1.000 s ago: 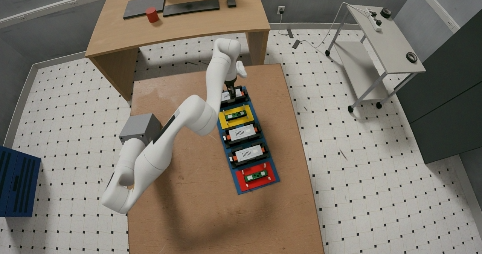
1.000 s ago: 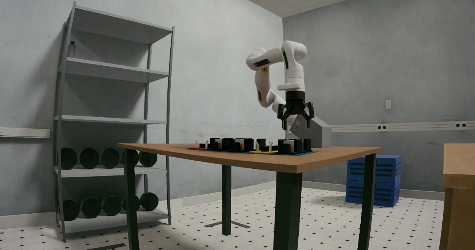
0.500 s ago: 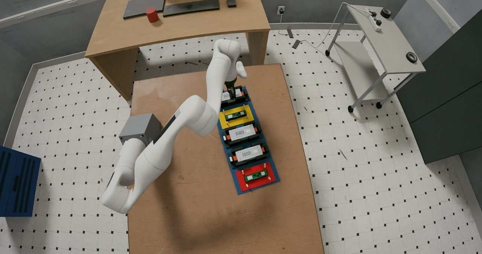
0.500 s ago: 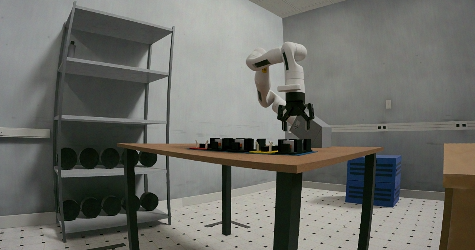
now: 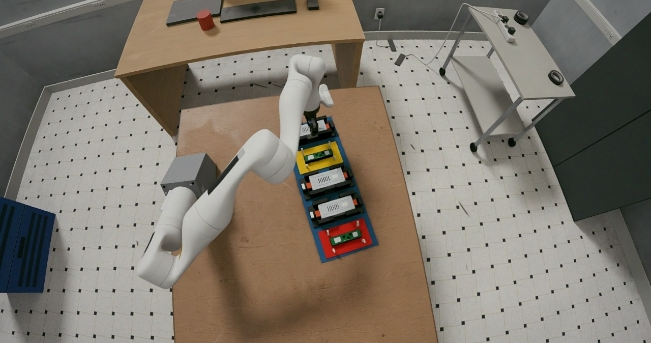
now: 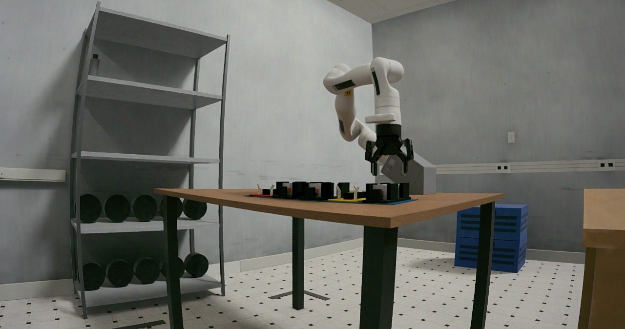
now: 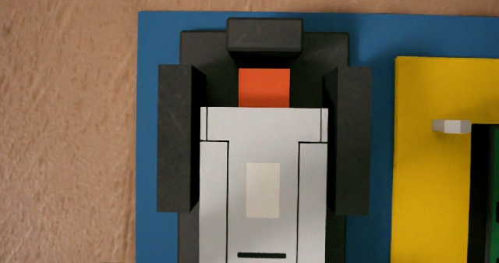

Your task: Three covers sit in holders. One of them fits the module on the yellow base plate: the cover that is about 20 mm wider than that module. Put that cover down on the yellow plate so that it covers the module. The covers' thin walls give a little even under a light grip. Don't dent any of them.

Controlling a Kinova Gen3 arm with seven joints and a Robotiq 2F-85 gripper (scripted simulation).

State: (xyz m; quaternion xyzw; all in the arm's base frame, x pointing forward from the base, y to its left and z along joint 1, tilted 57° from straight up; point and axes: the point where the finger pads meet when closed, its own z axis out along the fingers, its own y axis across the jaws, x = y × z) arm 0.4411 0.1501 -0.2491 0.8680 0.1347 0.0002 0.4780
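My gripper is open and empty, above the far cover, which stands in its black holder. That cover is light grey, with an orange block showing at its end. The fingers are out of the wrist view. The yellow plate lies beside that holder and carries an uncovered green module and upright pale posts. A second cover and a third cover sit in holders on the yellow plate's other side. I cannot tell the covers' exact widths.
A red plate with another green module and posts lies at the near end of the blue board. The holders' dark walls stand up beside the covers. The grey robot base block is to the left in the top view.
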